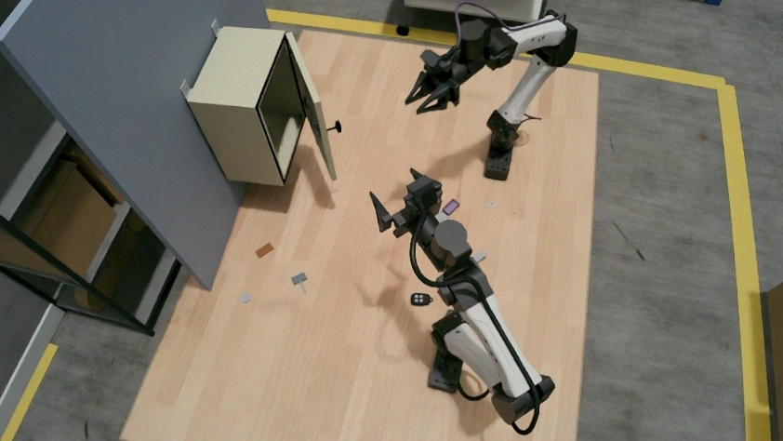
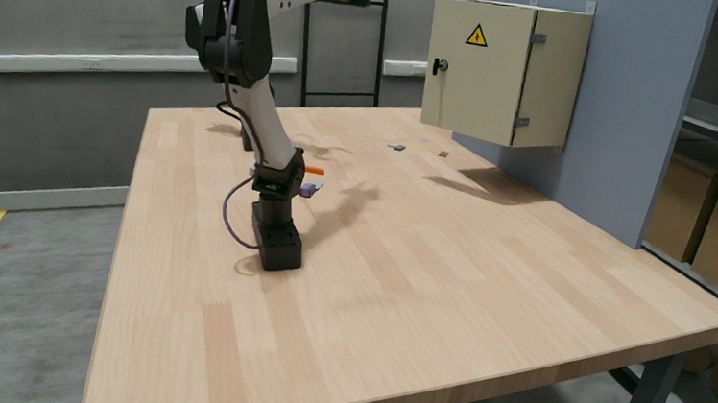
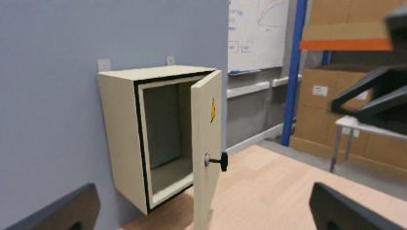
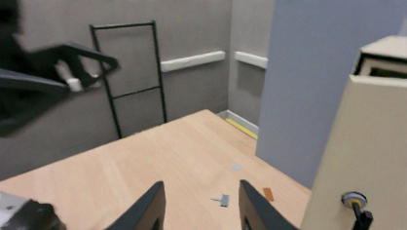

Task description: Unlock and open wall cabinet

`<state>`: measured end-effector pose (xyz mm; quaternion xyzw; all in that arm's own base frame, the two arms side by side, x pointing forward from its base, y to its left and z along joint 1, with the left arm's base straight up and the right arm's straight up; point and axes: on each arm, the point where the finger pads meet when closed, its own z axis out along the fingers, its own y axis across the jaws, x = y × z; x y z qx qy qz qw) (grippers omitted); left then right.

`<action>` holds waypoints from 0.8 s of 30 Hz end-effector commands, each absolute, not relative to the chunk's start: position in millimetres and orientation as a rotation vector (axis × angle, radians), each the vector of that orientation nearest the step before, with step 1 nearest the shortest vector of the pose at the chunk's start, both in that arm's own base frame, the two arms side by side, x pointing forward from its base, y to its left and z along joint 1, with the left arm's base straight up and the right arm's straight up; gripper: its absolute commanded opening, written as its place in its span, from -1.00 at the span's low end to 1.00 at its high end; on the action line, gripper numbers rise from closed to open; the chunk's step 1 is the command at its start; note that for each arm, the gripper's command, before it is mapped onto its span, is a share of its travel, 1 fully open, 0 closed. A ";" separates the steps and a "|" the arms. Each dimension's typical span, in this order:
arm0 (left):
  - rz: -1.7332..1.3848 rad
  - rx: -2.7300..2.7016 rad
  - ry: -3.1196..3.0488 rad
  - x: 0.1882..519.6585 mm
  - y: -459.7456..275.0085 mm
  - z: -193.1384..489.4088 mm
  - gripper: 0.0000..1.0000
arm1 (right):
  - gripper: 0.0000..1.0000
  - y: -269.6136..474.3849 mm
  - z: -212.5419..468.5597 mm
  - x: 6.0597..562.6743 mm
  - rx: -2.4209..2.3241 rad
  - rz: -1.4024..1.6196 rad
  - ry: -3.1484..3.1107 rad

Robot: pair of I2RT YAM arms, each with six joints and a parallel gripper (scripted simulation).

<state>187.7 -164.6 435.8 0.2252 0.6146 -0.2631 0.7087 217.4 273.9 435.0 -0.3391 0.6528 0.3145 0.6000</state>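
Above the counter [image 1: 339, 340] [image 2: 427, 318] [image 3: 273, 180] [image 4: 161, 161], I see the cabinet [image 1: 235, 65] [image 2: 554, 78] [image 3: 119, 132] [image 4: 389, 48] with its door [image 1: 311, 100] [image 2: 471, 100] [image 3: 206, 122] [image 4: 370, 141] partly open, short of square; the exterior view hides its interior. My left gripper [image 1: 391, 181] [image 3: 203, 192] [image 4: 101, 76] is spread wide, my right gripper [image 1: 412, 107] [image 3: 346, 108] [image 4: 202, 190] released, partly parted. The key [image 1: 337, 126] [image 2: 436, 65] [image 3: 223, 161] [image 4: 363, 220] sits in its lock.

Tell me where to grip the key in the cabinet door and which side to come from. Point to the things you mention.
Take the key [image 1: 338, 126] [image 2: 436, 65] [image 3: 224, 161] [image 4: 363, 220] by its black head, which stands off the door [image 1: 314, 106] [image 2: 475, 88] [image 3: 206, 136] [image 4: 357, 146] on a thin shank. Approaching from in front of the door's outer face, pinching the head's two sides, looks best: that face leaves room around it.
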 end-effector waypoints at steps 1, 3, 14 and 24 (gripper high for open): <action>-0.615 0.500 1.296 184.0 -165.9 447.2 1.00 | -0.26 257.2 456.7 180.6 -0.849 0.709 1.587; -0.615 0.500 1.296 184.2 -165.9 446.4 1.00 | -0.26 248.9 475.7 158.4 -0.877 0.739 1.560; -0.616 0.501 1.295 184.3 -166.1 446.0 1.00 | -0.26 193.4 526.9 86.9 -0.972 0.832 1.484; -0.653 0.515 1.271 181.9 -171.2 449.2 0.32 | -0.26 196.8 529.2 87.7 -0.961 0.845 1.476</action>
